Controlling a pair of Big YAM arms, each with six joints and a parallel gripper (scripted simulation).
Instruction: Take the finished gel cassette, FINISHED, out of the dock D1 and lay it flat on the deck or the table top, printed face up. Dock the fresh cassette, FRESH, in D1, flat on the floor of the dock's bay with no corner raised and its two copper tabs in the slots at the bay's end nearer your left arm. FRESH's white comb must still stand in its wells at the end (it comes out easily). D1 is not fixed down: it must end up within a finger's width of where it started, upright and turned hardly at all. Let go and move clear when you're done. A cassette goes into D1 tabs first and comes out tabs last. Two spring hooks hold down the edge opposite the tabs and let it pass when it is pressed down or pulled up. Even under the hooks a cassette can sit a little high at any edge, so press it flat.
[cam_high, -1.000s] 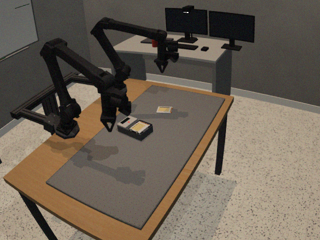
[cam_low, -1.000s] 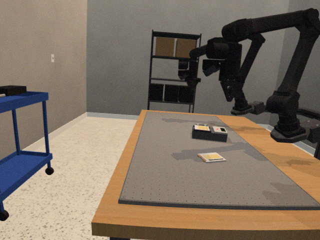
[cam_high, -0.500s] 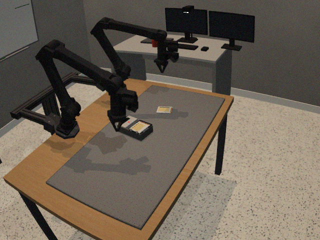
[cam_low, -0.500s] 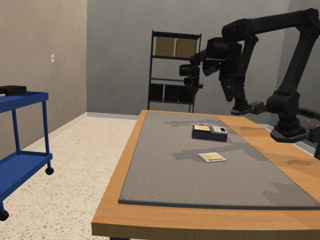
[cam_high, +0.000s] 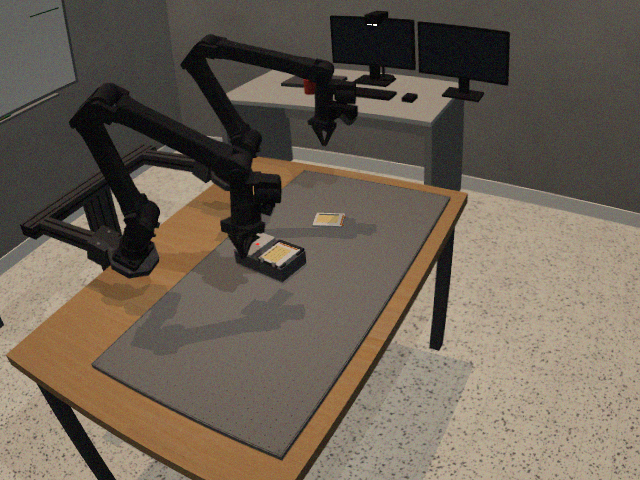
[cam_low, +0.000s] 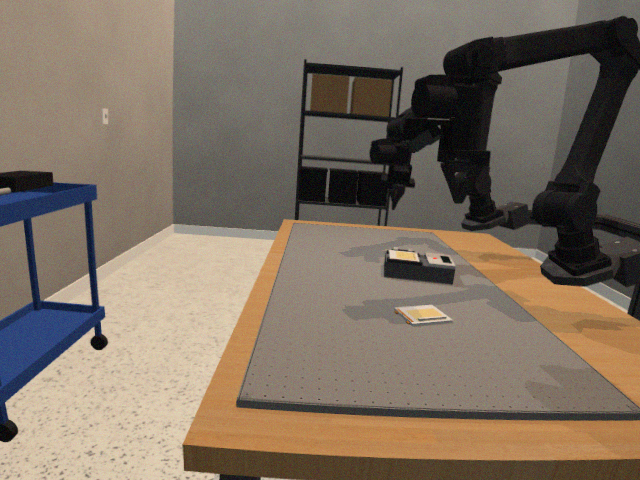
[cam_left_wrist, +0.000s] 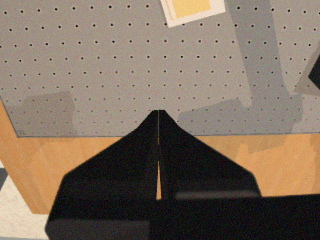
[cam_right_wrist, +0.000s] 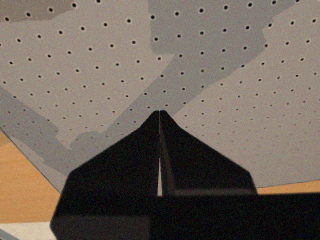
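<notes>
Dock D1 (cam_high: 268, 271) (cam_low: 418, 271) is a dark box standing upright on the deck. A cassette with rows of marks (cam_high: 279, 253) (cam_low: 404, 255), seemingly FINISHED, lies in its bay; its copper edge faces the left arm's side. The other cassette (cam_high: 327, 219) (cam_low: 427, 312) (cam_left_wrist: 192, 7), seemingly FRESH, lies on the deck, copper tabs toward the far long edge from the arm bases. Its comb cannot be made out. My left gripper (cam_high: 324, 143) (cam_low: 458, 200) (cam_left_wrist: 158, 120) is shut and empty, high up. My right gripper (cam_high: 242, 256) (cam_right_wrist: 159, 120) is shut and empty, above the deck, overlapping D1's panel end in the top view.
The grey perforated deck (cam_high: 232, 392) (cam_low: 320, 356) lies on the wooden table (cam_high: 56, 338) (cam_low: 320, 441). Both arm bases stand along one long edge. D1's pale panel carries a red light (cam_high: 257, 243). A desk with monitors and a blue cart (cam_low: 46, 328) stand away from the table.
</notes>
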